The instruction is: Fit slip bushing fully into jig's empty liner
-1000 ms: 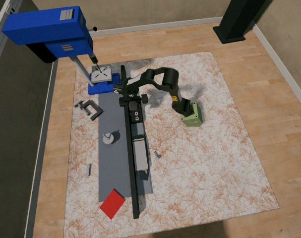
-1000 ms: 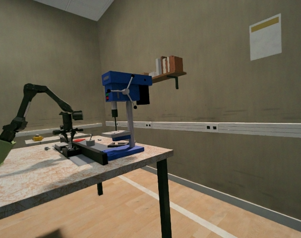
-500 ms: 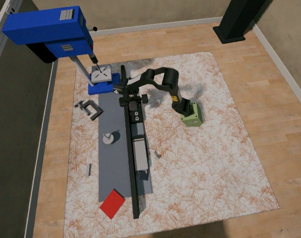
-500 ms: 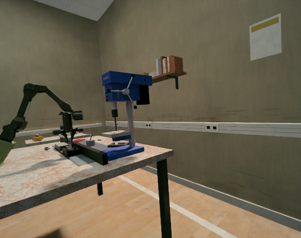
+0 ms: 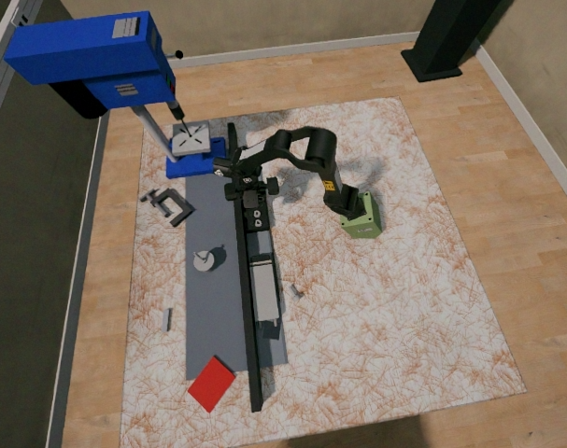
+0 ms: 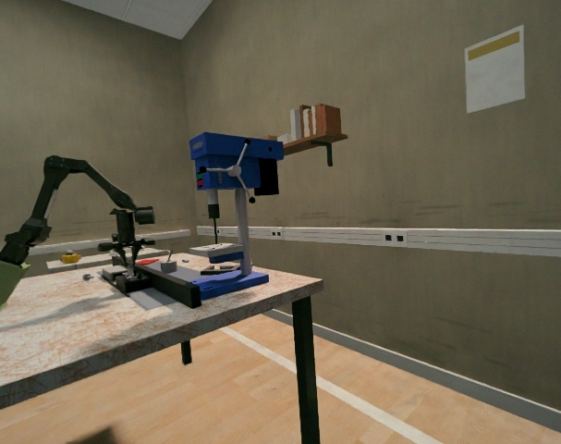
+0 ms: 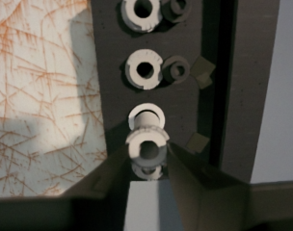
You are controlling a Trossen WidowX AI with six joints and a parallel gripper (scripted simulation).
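Observation:
In the wrist view my gripper (image 7: 147, 150) is shut on the white slip bushing (image 7: 147, 144), gripping its head. The bushing hangs upright over the jig's empty liner (image 7: 146, 114). Its shank reaches down to the liner's mouth and its head stands clear above the liner. The liner sits in the dark sliding plate (image 7: 113, 53) (image 5: 250, 226). Two other bushings (image 7: 145, 70) (image 7: 143, 10) sit in liners further along the plate. In the top and exterior views the gripper (image 5: 250, 197) (image 6: 128, 269) points straight down over the plate and hides the bushing. The grey pusher (image 5: 263, 289) lies behind the plate along the black rail (image 5: 248, 328).
A blue drill press (image 5: 80, 52) (image 6: 235, 157) stands at the rail's far end. A dark clamp (image 5: 170, 204), a round grey block (image 5: 205, 261) and a red block (image 5: 210, 383) lie on or near the grey mat (image 5: 205, 318). Small grey parts (image 5: 295, 290) (image 5: 165, 319) lie loose.

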